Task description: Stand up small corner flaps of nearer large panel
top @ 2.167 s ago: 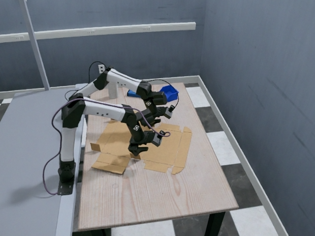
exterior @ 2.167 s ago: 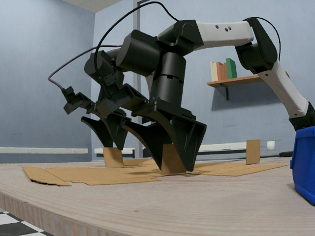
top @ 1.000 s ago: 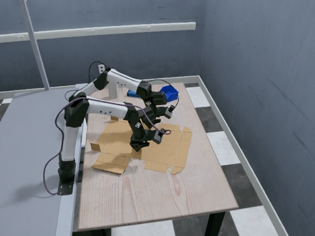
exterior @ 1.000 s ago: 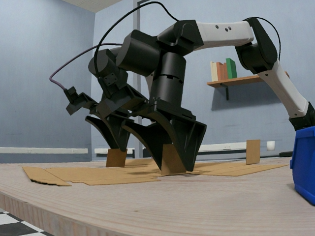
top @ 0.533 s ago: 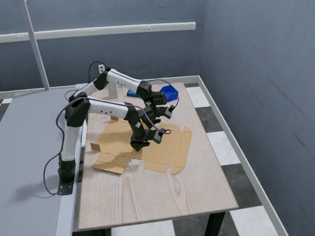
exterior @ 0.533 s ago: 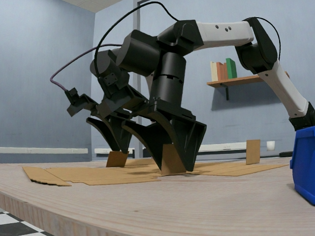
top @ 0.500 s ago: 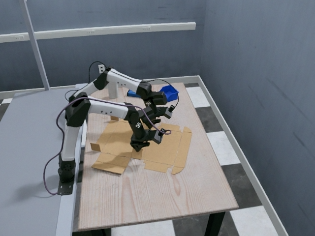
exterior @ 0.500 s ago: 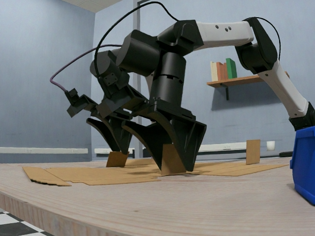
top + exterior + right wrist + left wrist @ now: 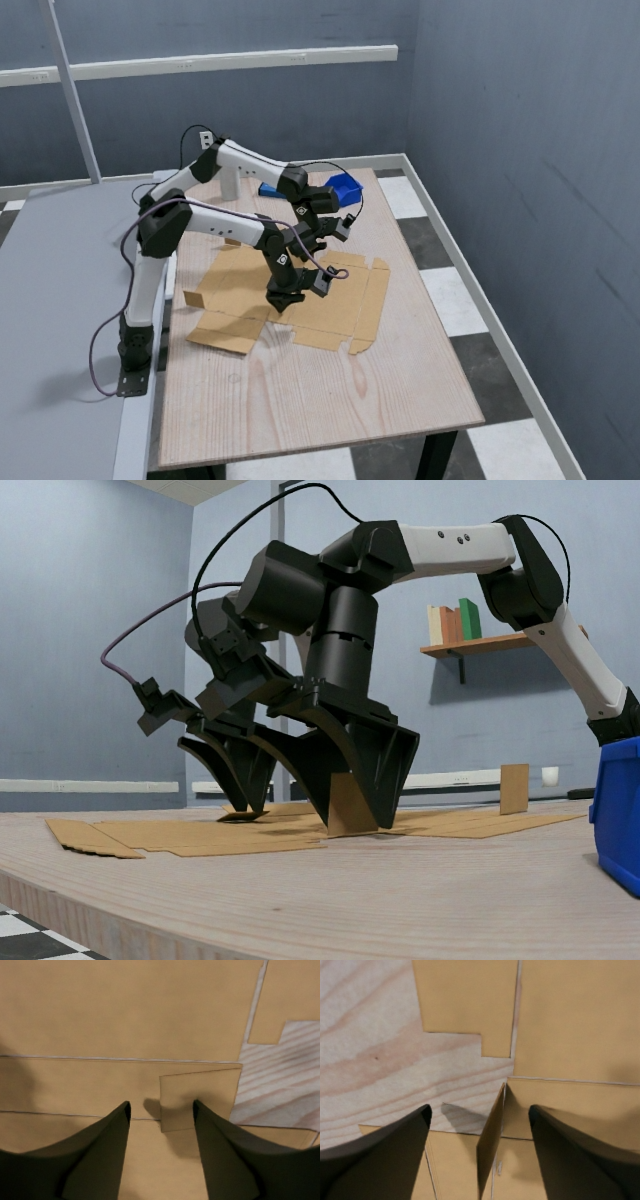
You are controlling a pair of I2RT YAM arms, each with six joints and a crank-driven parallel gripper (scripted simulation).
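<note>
Box: opened out on the table (image 9: 310, 408) (image 9: 320, 903); we see the paper box (image 9: 330, 304) (image 9: 206, 836) (image 9: 570, 1020) (image 9: 125, 1010) w/ its base (image 9: 238, 290) on the robot's side, under both arms.
L gripper: we have the left gripper (image 9: 314, 251) (image 9: 356, 826) (image 9: 480, 1107) low at the base's far L corner, fingers spread wide, released, nothing clenched.
Far L flap: the far left flap (image 9: 353, 802) (image 9: 491, 1142) stands approx. upright btwn those fingers, a gap to each side in the wrist view.
R gripper: our right gripper (image 9: 291, 303) (image 9: 247, 809) (image 9: 161, 1103) is down at the base's far R corner, fingers part open, grasping nothing.
Far R flap: the far right flap (image 9: 242, 816) (image 9: 212, 1090) is tipped over low, leaning inward over the base, partly under one fingertip; we can't tell if they touch. Not upright.
Near R flap: the near right flap (image 9: 194, 299) is up, well apart from our fingers.
Near L flap: the near left flap (image 9: 233, 241) (image 9: 514, 788) is up too, also away from both grippers.
Count: 3 of 4 flaps approx. upright, we reckon.
Bin: blue bin (image 9: 343, 190) (image 9: 620, 810) on the table, L of the box.
Cyl.: white cylinder (image 9: 230, 183) upright on the table, beyond the box on our L side.
Books: a few books (image 9: 470, 619) on a wall shelf (image 9: 485, 643) in the bkgd.
</note>
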